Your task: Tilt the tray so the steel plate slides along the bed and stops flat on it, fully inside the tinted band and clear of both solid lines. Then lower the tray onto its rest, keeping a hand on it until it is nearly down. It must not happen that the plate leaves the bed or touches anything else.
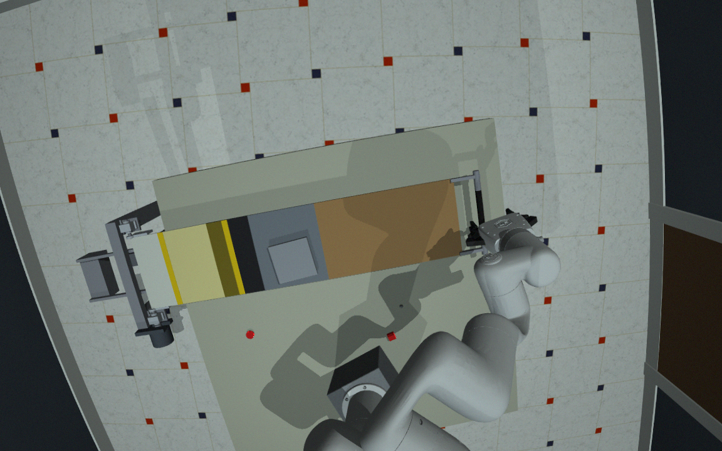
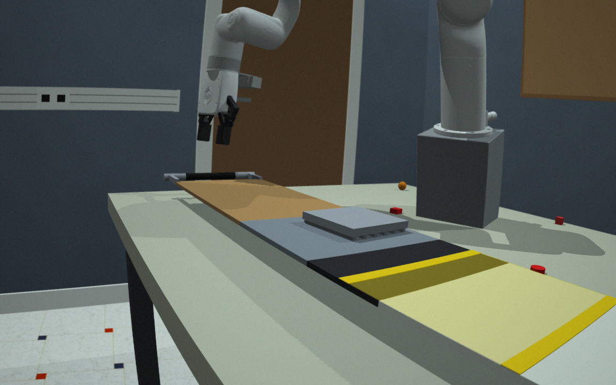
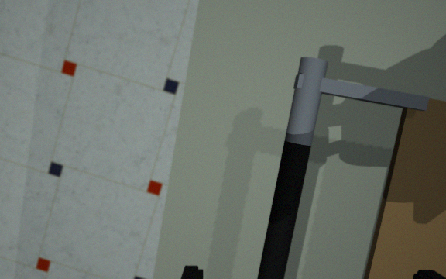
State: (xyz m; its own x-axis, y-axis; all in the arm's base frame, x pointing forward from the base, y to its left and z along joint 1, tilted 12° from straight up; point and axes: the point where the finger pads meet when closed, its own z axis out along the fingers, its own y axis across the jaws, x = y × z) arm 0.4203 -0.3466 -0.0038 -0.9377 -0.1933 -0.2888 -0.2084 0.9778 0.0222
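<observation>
Hanging well above the handle (image 2: 212,175) at the tray's (image 2: 253,198) far end, the pincer (image 2: 214,128) is spread wide, holding and touching nothing. The plate (image 2: 355,222) lies flat on the grey stretch of the bed, short of the tinted band (image 2: 482,299). The tray lies low along the tabletop (image 2: 195,268).

The tray (image 2: 262,198) is a long flat bed lying along the table, with brown, grey, black and pale yellow sections and a black-gripped handle bar (image 2: 212,175) at its far end. The steel plate (image 2: 355,221), a square grey slab, sits flat on the grey section, short of the yellow lines (image 2: 408,266).
</observation>
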